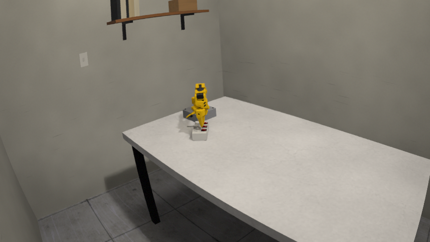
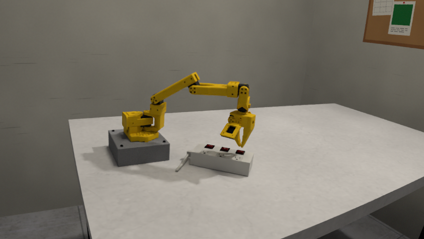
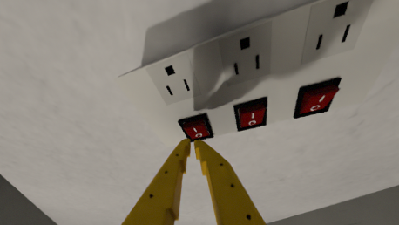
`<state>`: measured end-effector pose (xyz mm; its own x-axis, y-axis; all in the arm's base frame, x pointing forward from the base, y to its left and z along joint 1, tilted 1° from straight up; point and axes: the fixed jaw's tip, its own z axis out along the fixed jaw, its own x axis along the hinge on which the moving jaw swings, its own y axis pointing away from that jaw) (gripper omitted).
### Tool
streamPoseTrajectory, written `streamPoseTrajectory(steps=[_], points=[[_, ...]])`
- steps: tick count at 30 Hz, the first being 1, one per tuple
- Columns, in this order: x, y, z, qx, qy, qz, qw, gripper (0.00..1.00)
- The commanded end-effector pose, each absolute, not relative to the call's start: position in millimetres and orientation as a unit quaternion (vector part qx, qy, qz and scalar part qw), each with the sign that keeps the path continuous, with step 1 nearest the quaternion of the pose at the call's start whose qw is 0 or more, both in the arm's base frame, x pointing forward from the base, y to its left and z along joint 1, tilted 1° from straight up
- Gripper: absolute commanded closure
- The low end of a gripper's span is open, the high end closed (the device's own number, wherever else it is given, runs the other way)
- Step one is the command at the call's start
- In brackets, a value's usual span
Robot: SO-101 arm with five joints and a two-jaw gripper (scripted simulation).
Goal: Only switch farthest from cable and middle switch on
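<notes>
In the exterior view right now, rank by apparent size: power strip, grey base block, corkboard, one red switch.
1. Grey base block and power strip: look alike, unranked.
2. Corkboard: cropped by the frame and farther away, so unsure.
3. Red switch: smallest.

Plain office room: corkboard (image 2: 382, 32), wall shelf (image 1: 156, 15), table (image 1: 300, 168).

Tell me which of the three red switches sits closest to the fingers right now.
The end switch farthest from the cable. The shut gripper hovers just above it; the middle switch and the cable-end switch lie farther along.
</notes>
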<state>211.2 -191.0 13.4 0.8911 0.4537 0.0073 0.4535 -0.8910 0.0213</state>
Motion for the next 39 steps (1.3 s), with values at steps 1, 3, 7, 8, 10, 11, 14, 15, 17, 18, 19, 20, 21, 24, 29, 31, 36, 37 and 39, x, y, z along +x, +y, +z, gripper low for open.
streamPoseTrajectory(steps=[1, 3, 7, 8, 10, 11, 14, 15, 17, 18, 19, 20, 21, 24, 29, 31, 36, 37, 39], points=[[209.3, -191.5, 9.8, 0.972, 0.233, 0.003, 0.004, 1.00], [209.3, -191.5, 9.1, 0.972, 0.233, 0.003, 0.004, 1.00], [209.3, -191.6, 7.3, 0.972, 0.233, 0.003, 0.004, 1.00], [209.3, -191.6, 6.8, 0.972, 0.233, 0.003, 0.004, 1.00], [209.3, -191.6, 6.8, 0.972, 0.233, 0.003, 0.004, 1.00], [209.3, -191.6, 6.3, 0.972, 0.233, 0.003, 0.004, 1.00], [209.3, -191.6, 4.9, 0.972, 0.233, 0.003, 0.004, 1.00], [209.3, -191.6, 4.5, 0.972, 0.233, 0.003, 0.004, 1.00], [209.3, -191.6, 3.8, 0.972, 0.233, 0.003, 0.004, 1.00], [209.3, -191.6, 3.5, 0.972, 0.233, 0.003, 0.004, 1.00], [209.3, -191.6, 3.3, 0.972, 0.233, 0.003, 0.004, 1.00], [209.3, -191.6, 3.1, 0.972, 0.233, 0.003, 0.004, 1.00], [209.3, -191.5, 3.0, 0.972, 0.233, 0.003, 0.004, 1.00], [209.3, -191.5, 2.8, 0.972, 0.233, 0.003, 0.004, 1.00], [209.2, -191.5, 2.7, 0.972, 0.233, 0.003, 0.004, 1.00], [209.1, -191.4, 2.4, 0.972, 0.233, 0.003, 0.004, 1.00], [208.4, -190.5, 0.6, 0.972, 0.233, 0.003, 0.004, 1.00], [208.2, -190.3, 0.3, 0.972, 0.233, 0.003, 0.004, 1.00], [208.0, -190.0, -0.2, 0.972, 0.233, 0.003, 0.004, 1.00]])
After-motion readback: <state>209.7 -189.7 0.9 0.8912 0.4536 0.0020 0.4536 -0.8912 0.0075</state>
